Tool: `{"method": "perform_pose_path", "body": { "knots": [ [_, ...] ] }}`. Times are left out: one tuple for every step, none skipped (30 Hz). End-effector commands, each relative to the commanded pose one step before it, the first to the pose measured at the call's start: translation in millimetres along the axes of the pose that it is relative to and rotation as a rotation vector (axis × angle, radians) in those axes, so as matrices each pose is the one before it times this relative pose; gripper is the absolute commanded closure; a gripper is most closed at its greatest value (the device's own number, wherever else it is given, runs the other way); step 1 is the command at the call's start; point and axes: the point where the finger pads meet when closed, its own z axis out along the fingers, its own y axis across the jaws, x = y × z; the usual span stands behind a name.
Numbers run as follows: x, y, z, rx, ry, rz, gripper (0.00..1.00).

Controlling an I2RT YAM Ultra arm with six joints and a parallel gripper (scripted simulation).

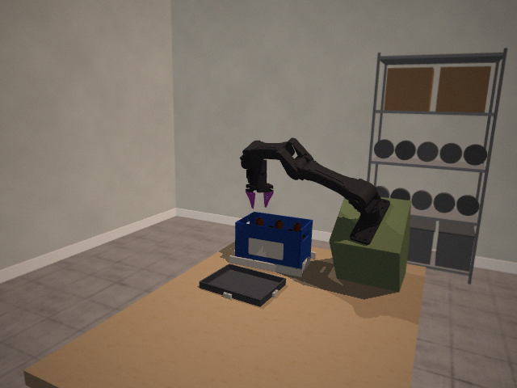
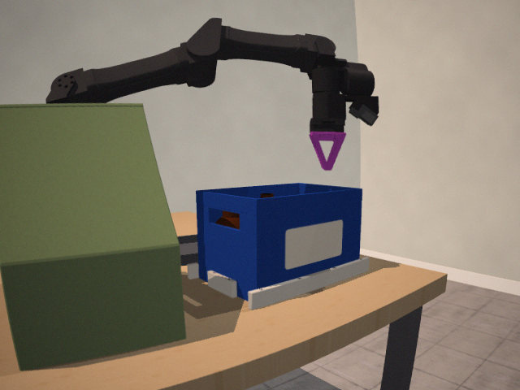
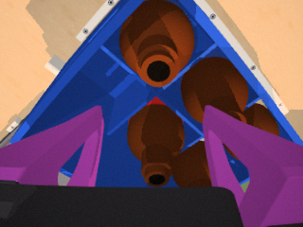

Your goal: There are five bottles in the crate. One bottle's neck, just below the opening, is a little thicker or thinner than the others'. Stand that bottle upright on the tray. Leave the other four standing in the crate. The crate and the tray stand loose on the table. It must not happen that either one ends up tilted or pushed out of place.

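Note:
The blue crate (image 1: 292, 252) (image 2: 227, 256) (image 3: 57, 99) stands on the table with five brown bottles upright in it. In the wrist view one bottle (image 3: 158, 38) is at the top, a second (image 3: 213, 87) is right of it, a third (image 3: 155, 134) is in the middle, and a fourth (image 3: 189, 163) and fifth (image 3: 265, 124) are partly hidden. One compartment at the left is empty. Which neck differs I cannot tell. My gripper (image 1: 258, 207) (image 2: 327, 169) (image 3: 152, 114) is open and empty, pointing down above the crate's rim. The dark tray (image 1: 241, 284) is empty.
Pale rails (image 1: 252, 263) (image 2: 310, 283) lie along the crate's foot. Small pale blocks (image 1: 227, 295) touch the tray's edge. The arm's green base (image 1: 367, 267) (image 2: 96, 302) stands beside the crate. A shelf rack (image 1: 430, 163) is behind.

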Motion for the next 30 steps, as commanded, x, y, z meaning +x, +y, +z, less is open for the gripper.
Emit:
{"method": "perform_pose_path", "body": {
  "knots": [
    [-9.77,-6.84,-19.68,-0.01277,-0.03638,0.00601,0.39],
    [0.0,0.0,0.0,0.0,0.0,0.0,0.39],
    [0.0,0.0,0.0,0.0,0.0,0.0,0.39],
    [0.0,0.0,0.0,0.0,0.0,0.0,0.39],
    [0.0,0.0,0.0,0.0,0.0,0.0,0.39],
    [0.0,0.0,0.0,0.0,0.0,0.0,0.39],
    [0.0,0.0,0.0,0.0,0.0,0.0,0.39],
    [0.0,0.0,0.0,0.0,0.0,0.0,0.39],
    [0.0,0.0,0.0,0.0,0.0,0.0,0.39],
    [0.0,0.0,0.0,0.0,0.0,0.0,0.39],
    [0.0,0.01,0.0,-0.00005,0.00001,0.0,1.0],
    [0.0,0.0,0.0,0.0,0.0,0.0,1.0],
    [0.0,0.0,0.0,0.0,0.0,0.0,1.0],
    [0.0,0.0,0.0,0.0,0.0,0.0,1.0],
    [0.0,0.0,0.0,0.0,0.0,0.0,1.0],
    [0.0,0.0,0.0,0.0,0.0,0.0,1.0],
    [0.0,0.0,0.0,0.0,0.0,0.0,1.0],
    [0.0,0.0,0.0,0.0,0.0,0.0,1.0],
    [0.0,0.0,0.0,0.0,0.0,0.0,1.0],
    [0.0,0.0,0.0,0.0,0.0,0.0,1.0],
    [0.0,0.0,0.0,0.0,0.0,0.0,1.0],
    [0.0,0.0,0.0,0.0,0.0,0.0,1.0],
    [0.0,0.0,0.0,0.0,0.0,0.0,1.0],
    [0.0,0.0,0.0,0.0,0.0,0.0,1.0],
    [0.0,0.0,0.0,0.0,0.0,0.0,1.0],
    [0.0,0.0,0.0,0.0,0.0,0.0,1.0],
    [0.0,0.0,0.0,0.0,0.0,0.0,1.0],
    [0.0,0.0,0.0,0.0,0.0,0.0,1.0],
    [0.0,0.0,0.0,0.0,0.0,0.0,1.0],
    [0.0,0.0,0.0,0.0,0.0,0.0,1.0]
  ]
}}
